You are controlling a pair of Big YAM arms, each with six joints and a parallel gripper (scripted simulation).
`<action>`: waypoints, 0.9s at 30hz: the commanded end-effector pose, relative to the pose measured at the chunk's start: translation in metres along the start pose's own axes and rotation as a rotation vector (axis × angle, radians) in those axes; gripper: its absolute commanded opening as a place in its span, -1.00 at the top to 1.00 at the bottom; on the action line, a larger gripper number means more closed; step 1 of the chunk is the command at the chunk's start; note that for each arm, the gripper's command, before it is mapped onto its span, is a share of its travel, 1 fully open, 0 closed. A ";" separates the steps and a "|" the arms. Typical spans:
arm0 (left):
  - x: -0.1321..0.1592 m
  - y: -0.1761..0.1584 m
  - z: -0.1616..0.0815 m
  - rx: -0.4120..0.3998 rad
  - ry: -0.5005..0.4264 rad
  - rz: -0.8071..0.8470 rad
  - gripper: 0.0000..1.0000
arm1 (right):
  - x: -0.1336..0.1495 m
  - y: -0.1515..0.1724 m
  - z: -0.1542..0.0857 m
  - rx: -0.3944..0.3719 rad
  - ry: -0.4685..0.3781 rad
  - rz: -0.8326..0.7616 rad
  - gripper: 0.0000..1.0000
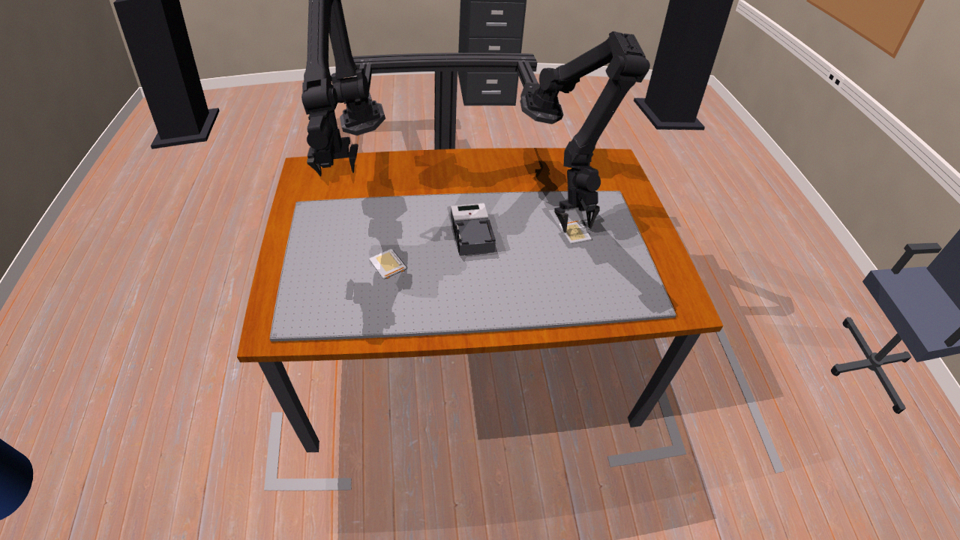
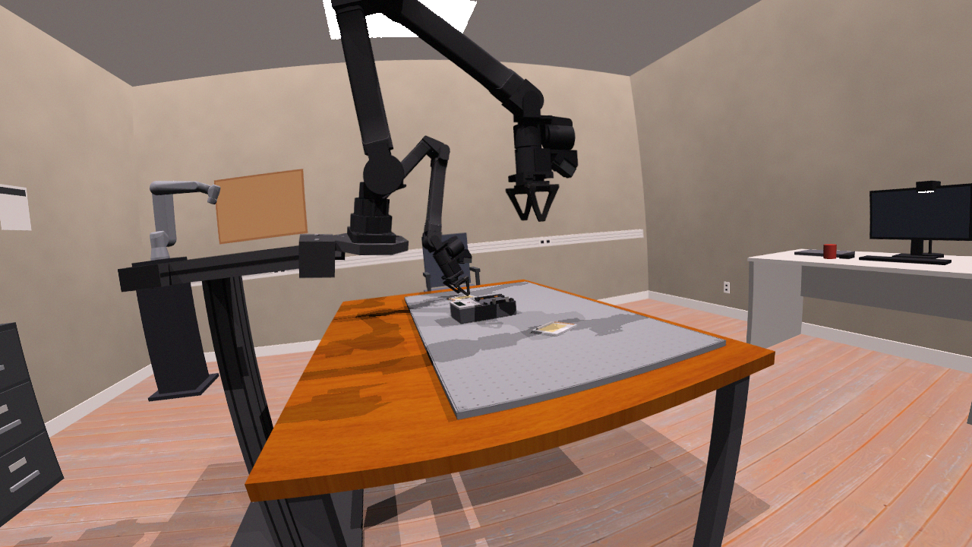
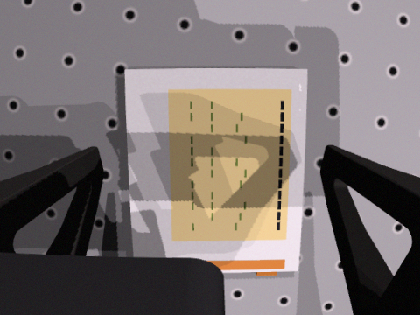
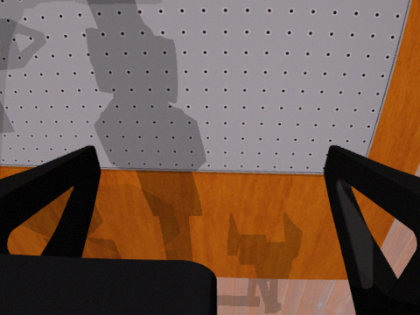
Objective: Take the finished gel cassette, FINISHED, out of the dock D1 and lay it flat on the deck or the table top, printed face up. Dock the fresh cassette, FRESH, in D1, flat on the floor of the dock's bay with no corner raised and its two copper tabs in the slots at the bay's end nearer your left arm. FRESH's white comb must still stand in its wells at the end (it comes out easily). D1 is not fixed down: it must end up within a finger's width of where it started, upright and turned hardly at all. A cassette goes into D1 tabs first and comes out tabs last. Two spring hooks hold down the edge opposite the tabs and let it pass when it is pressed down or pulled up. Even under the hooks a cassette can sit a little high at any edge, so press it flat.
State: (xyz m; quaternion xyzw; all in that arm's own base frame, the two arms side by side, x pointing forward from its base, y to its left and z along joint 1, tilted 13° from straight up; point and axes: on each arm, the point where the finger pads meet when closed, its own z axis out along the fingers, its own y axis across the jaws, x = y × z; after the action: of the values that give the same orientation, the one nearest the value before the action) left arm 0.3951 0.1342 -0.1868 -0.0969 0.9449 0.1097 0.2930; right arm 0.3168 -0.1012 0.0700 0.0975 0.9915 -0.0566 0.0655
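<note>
Hazard first: if the left gripper [image 1: 577, 227] [image 2: 467, 292] [image 3: 212, 158] drops or swings sideways here, a fingertip could catch the edge of FINISHED [image 1: 582, 236] [image 2: 461, 298] [image 3: 227, 175] and skid or tip it. Cause would be poor clearance; cannot tell how high the tips stand.

Left fingers spread wide, grasping nothing. FINISHED lies between and below them, flat on the deck [image 1: 469, 301] [image 2: 544, 367] [image 3: 372, 87] [image 4: 284, 87], banded face up. A strip of deck shows between each tip and its edge; no contact seen. One copper tab [image 3: 266, 274] shows beyond the orange stripe.

Right gripper [image 1: 337, 172] [image 2: 532, 219] [image 4: 212, 150] also spread wide and unladen, high over the table. FRESH [image 1: 388, 263] [image 2: 556, 327], by elimination, lies on the deck well apart from its fingers. Comb too small to judge.

Dock D1 [image 1: 493, 245] [image 2: 475, 311] stands upright between the cassettes, bay vacant, clear of both grippers' fingers. Removal looks done; docking remains, likely after the left arm lifts clear. Later risks: a grip across the comb plucks it out; tabs missing their slots, or an off-centre press, shove the loose dock or leave a corner raised.
</note>
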 end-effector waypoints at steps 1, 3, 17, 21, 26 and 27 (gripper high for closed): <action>-0.002 -0.005 -0.006 0.006 0.000 0.001 -0.96 | -0.022 -0.003 -0.014 -0.001 -0.030 -0.008 -1.00; -0.001 -0.006 -0.008 0.009 0.004 0.001 -0.96 | -0.022 -0.003 -0.014 -0.001 -0.030 -0.008 -1.00; -0.001 -0.007 -0.010 0.009 0.004 0.001 -0.96 | -0.022 -0.003 -0.014 -0.001 -0.030 -0.008 -1.00; -0.001 -0.007 -0.014 0.010 0.002 0.000 -0.96 | -0.022 -0.003 -0.014 -0.001 -0.030 -0.008 -1.00; -0.001 -0.007 -0.021 0.010 0.002 0.000 -0.96 | -0.022 -0.003 -0.014 -0.001 -0.030 -0.008 -1.00; -0.001 -0.007 -0.021 0.010 0.002 0.000 -0.96 | -0.022 -0.003 -0.014 -0.001 -0.030 -0.008 -1.00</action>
State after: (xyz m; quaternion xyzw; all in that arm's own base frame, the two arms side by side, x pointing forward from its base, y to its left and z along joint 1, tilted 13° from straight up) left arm 0.3862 0.1294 -0.1773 -0.0964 0.9457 0.1083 0.2910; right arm 0.3168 -0.1012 0.0700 0.0975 0.9915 -0.0566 0.0655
